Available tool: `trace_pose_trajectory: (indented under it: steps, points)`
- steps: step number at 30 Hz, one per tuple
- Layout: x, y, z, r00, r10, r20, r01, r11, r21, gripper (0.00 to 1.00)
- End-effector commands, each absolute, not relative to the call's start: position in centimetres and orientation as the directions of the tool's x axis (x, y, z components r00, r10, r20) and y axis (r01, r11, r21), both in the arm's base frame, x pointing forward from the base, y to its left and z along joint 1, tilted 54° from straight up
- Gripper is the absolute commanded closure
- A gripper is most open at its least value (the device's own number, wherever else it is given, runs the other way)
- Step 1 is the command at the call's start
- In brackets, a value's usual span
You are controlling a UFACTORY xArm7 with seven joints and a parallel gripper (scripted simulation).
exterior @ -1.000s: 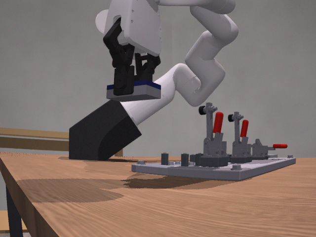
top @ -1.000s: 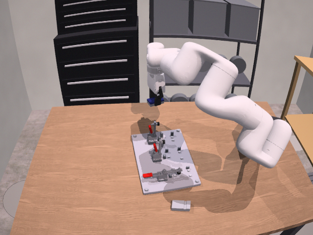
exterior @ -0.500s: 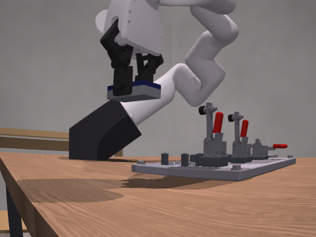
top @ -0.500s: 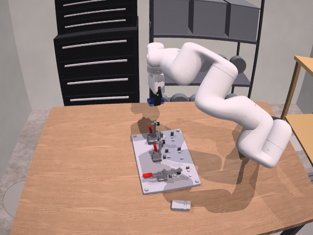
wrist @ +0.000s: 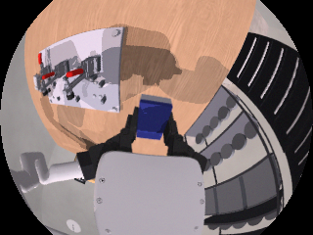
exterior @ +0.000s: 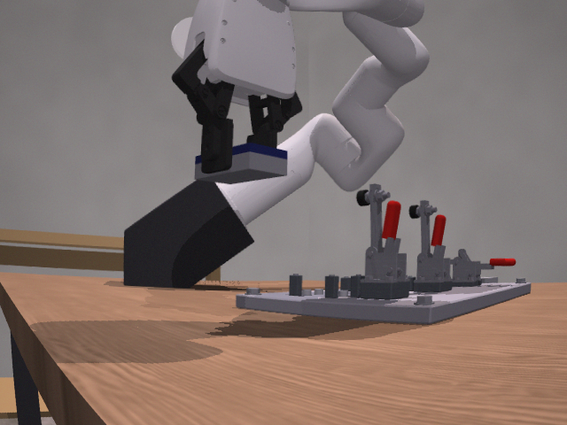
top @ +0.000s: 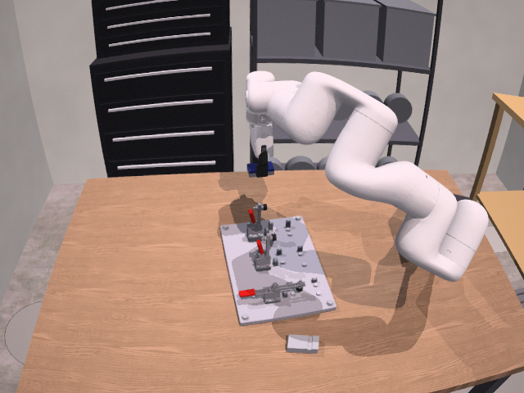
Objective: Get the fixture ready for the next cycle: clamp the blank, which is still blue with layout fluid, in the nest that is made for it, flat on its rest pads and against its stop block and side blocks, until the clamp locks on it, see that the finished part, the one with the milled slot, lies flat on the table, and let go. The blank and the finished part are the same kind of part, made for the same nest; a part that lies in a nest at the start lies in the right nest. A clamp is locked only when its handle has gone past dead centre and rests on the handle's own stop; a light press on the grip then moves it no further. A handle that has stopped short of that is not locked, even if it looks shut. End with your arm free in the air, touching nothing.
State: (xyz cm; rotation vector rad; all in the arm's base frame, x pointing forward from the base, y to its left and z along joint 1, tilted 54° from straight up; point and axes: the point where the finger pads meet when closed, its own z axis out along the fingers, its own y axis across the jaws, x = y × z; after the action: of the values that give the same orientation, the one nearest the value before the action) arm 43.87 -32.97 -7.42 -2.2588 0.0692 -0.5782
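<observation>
your blue-topped blank [exterior: 247, 160] hangs level, clenched in the gripper [exterior: 241, 137], high above the table's far edge [top: 169, 179], well apart from the fixture plate [top: 313, 270]. two clamp handles [exterior: 392, 218] stand upright. the slotted part [top: 302, 343] lies flat near the front edge.

Workshop: black tool chest [top: 163, 101], steel shelf rack [top: 432, 63], wooden workbench [top: 127, 262], clamp fixture plate [top: 237, 270].

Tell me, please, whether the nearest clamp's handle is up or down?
Down: its red handle lies level over the plate; the other two stand upright.
</observation>
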Motion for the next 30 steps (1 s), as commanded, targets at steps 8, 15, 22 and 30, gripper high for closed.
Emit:
trace_pose_trajectory:
  steps: [8, 15, 22, 30]
  points:
    - [43.6, -33.2, -7.5, 0.894, -0.23, 0.386, 0.127, -0.694, -0.708, 1.0]
    - [43.1, -32.6, -8.2, 0.894, -0.23, 0.386, 0.127, -0.694, -0.708, 1.0]
    - [42.6, -32.0, -8.9, 0.894, -0.23, 0.386, 0.127, -0.694, -0.708, 1.0]
    - [42.0, -31.2, -9.7, 0.894, -0.23, 0.386, 0.127, -0.694, -0.708, 1.0]
